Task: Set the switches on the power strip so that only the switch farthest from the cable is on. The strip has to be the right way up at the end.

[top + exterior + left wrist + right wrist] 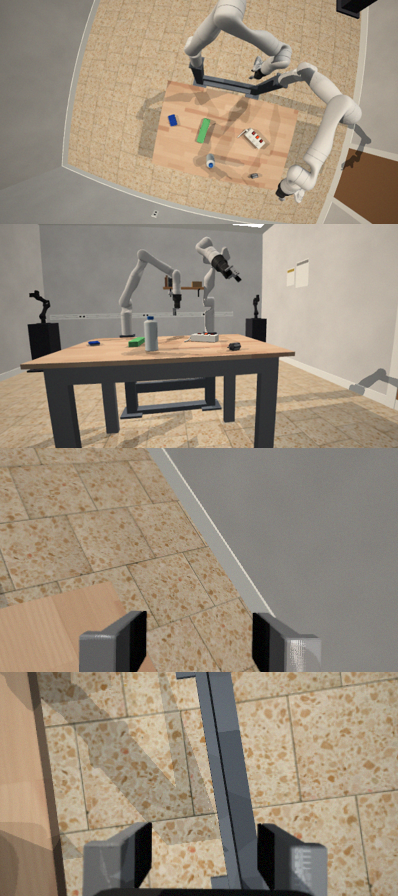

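The white power strip [251, 140] [202, 338] lies on the table with its switches facing up. Its cable [241, 134] leaves the left end in the top and exterior views. The middle switch [257, 137] looks bright orange, as if lit. The switch nearest the cable [254, 133] and the one farthest from it [261, 141] look dark red. My left gripper [281, 199] [237, 277] [199, 634] is open and empty, high beyond the table's corner. My right gripper [251, 78] [175, 312] [204, 845] is open and empty, above the floor by the arms' stand, away from the strip.
A green block [203, 130] [136, 342], a blue block [172, 120] [94, 343], a standing bottle with a blue cap [210, 160] [151, 336] and a small dark object [254, 176] [234, 346] are on the wooden table [183, 152]. The stand's bar [227, 84] [235, 782] runs behind the table.
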